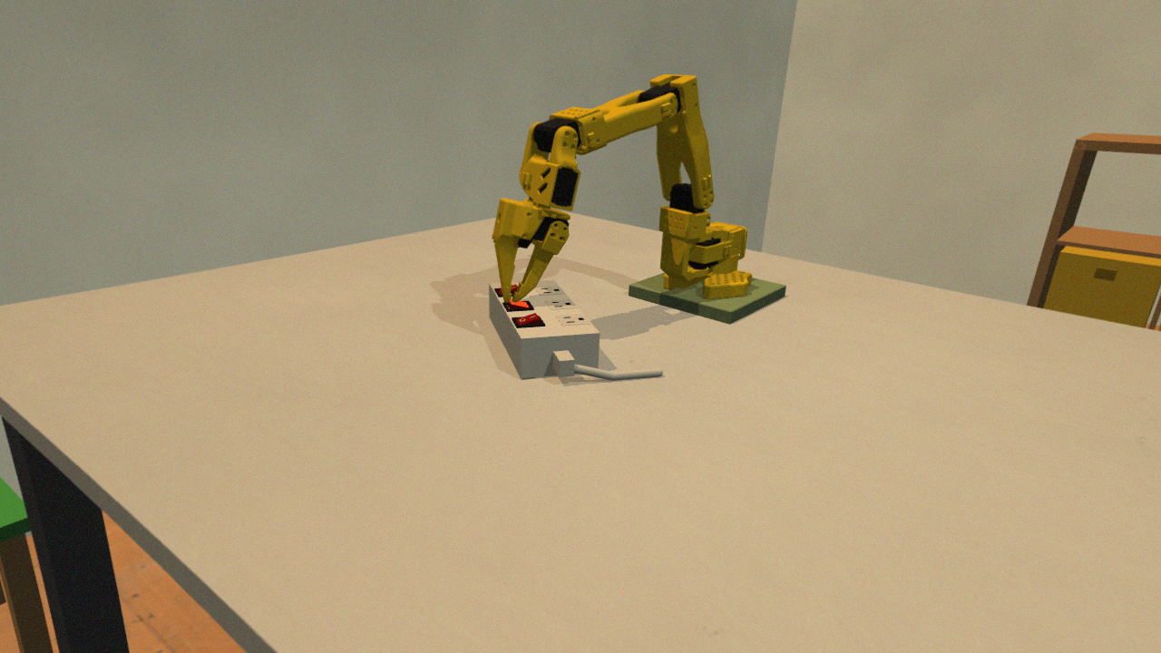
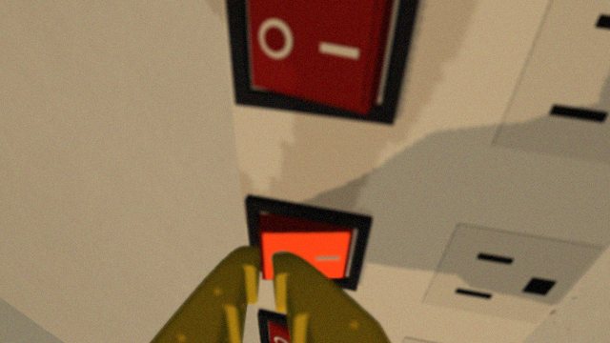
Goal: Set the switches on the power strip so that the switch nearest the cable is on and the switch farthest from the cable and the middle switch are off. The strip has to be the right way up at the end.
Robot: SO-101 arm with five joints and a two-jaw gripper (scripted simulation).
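The white power strip (image 1: 541, 328) lies right way up on the table, with its cable (image 1: 619, 373) at the near end. The middle switch (image 1: 518, 305) glows orange; in the wrist view (image 2: 307, 248) its dash side shows. The switch nearest the cable (image 1: 529, 320) is dark red, and so is the farthest switch (image 2: 316, 57). My gripper (image 1: 514, 297) is shut and empty. It points down, and in the wrist view its tips are on the left end of the middle switch. The fingers hide most of the nearest switch (image 2: 276, 329).
Sockets (image 2: 510, 272) run beside the switches on the side toward the arm's green base plate (image 1: 707, 294). A wooden shelf with a yellow box (image 1: 1104, 284) stands off the table at the right.
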